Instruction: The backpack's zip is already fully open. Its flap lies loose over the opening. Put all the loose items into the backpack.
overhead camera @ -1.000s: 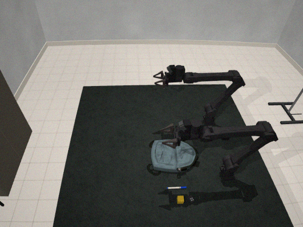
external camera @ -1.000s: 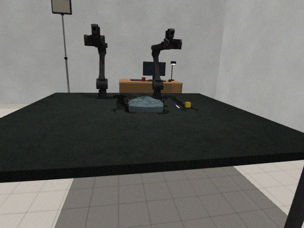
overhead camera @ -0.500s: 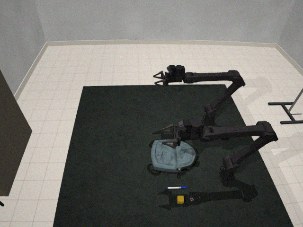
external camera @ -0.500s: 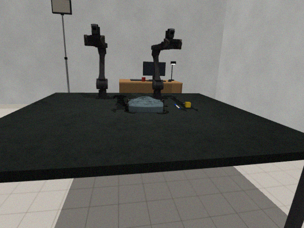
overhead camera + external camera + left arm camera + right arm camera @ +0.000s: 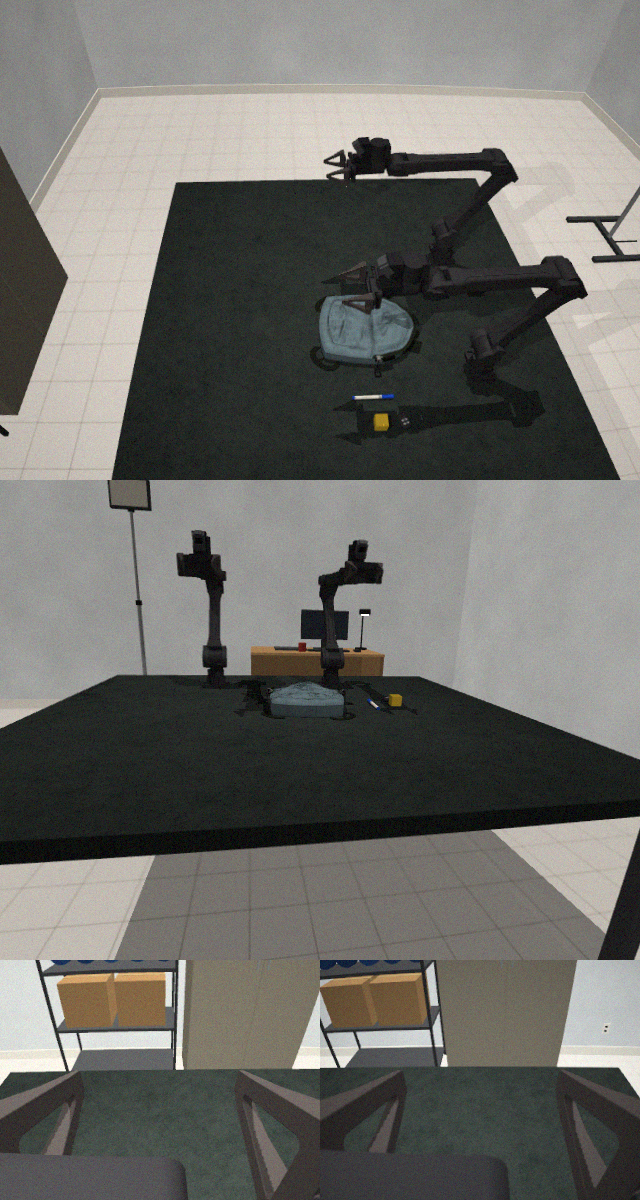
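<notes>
My two pairs of fingers, left gripper [image 5: 333, 292] [image 5: 365, 573] [image 5: 160, 1075] and right gripper [image 5: 326, 169] [image 5: 198, 565] [image 5: 481, 1079], stand wide and hold nothing above the table [image 5: 232, 258] [image 5: 310, 769] [image 5: 160, 1120] [image 5: 480, 1120]. One blue backpack [image 5: 346, 330] [image 5: 307, 707] lies well inside the table's edges. Open room separates it from one marker [image 5: 372, 397] [image 5: 374, 704]; one yellow cube [image 5: 381, 422] [image 5: 395, 700] and one small dark item [image 5: 405, 421] with pale spots lie near that.

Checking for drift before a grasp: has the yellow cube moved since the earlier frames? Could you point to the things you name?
No, no visible shift any way: the yellow cube [image 5: 381, 422] [image 5: 395, 700] sits unchanged against the dark table's [image 5: 232, 232] [image 5: 310, 764] [image 5: 160, 1110] [image 5: 480, 1110] edges in top view.
</notes>
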Motion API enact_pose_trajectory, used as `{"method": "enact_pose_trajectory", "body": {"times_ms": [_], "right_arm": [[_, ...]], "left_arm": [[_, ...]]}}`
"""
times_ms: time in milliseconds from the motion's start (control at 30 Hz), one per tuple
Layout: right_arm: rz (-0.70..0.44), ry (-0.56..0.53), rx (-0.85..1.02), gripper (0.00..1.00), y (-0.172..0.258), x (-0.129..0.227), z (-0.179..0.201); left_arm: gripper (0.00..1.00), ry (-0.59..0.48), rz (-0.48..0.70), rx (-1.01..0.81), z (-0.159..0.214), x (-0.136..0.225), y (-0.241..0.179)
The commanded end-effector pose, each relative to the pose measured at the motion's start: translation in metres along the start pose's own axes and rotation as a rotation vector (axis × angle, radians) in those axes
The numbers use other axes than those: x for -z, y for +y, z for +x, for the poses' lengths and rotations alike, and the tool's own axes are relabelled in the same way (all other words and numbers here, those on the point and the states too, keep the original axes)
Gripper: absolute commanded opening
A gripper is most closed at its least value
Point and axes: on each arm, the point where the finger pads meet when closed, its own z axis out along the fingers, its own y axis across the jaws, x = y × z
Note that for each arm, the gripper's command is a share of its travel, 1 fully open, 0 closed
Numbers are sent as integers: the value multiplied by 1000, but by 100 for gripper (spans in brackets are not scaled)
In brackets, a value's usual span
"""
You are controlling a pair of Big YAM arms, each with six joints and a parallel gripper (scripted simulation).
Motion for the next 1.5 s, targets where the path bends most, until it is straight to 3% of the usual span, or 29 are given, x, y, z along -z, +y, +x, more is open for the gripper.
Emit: {"method": "enact_pose_trajectory", "body": {"times_ms": [0,1433,1467], "right_arm": [[-5,-68,6,90,1,5,-36],[-5,-68,6,90,1,5,-36],[-8,-15,-31,59,11,15,-11]], "left_arm": [[90,-65,0,6,-35,4,0],[90,-65,0,6,-35,4,0],[90,-65,0,6,-35,4,0]]}}
